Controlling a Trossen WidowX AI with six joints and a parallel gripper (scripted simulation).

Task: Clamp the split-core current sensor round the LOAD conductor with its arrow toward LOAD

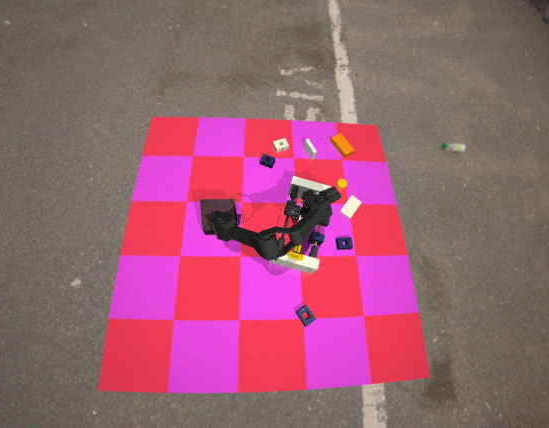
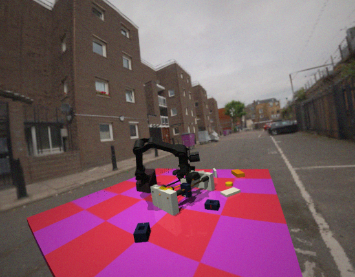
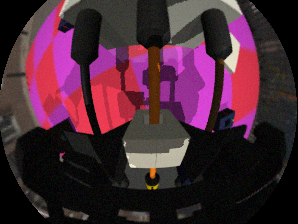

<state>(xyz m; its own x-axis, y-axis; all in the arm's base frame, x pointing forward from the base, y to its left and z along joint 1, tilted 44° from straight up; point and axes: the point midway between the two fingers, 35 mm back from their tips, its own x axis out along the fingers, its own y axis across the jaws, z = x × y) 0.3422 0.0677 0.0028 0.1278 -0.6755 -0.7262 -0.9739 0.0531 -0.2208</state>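
Note:
The fixture is two white end blocks, the near block [image 1: 305, 264] [image 2: 167, 199] and the far block [image 1: 309, 183] [image 2: 209, 181], with several conductors running between them. A yellow LOAD label [image 1: 295, 256] sits on the near block. My gripper [image 1: 316, 236] [image 2: 186, 188] [image 3: 153, 121] hangs over the conductors and is shut on the navy split-core sensor [image 1: 317, 238] [image 2: 185, 189]. The sensor sits round the orange conductor [image 1: 313, 248] [image 3: 154, 83]. In the wrist view the sensor [image 3: 154, 137] shows as a grey block on that conductor, with black conductors on either side. I cannot tell its latch or arrow.
Other navy sensor-like blocks lie at the right [image 1: 344, 243] [image 2: 212, 204], the front [image 1: 305, 315] [image 2: 141, 232] and the back [image 1: 267, 160]. A cream slab [image 1: 350, 206], a yellow cylinder [image 1: 342, 183], an orange block [image 1: 342, 144] and a white cube [image 1: 281, 144] lie behind the fixture. The arm's base [image 1: 218, 215] stands to the left.

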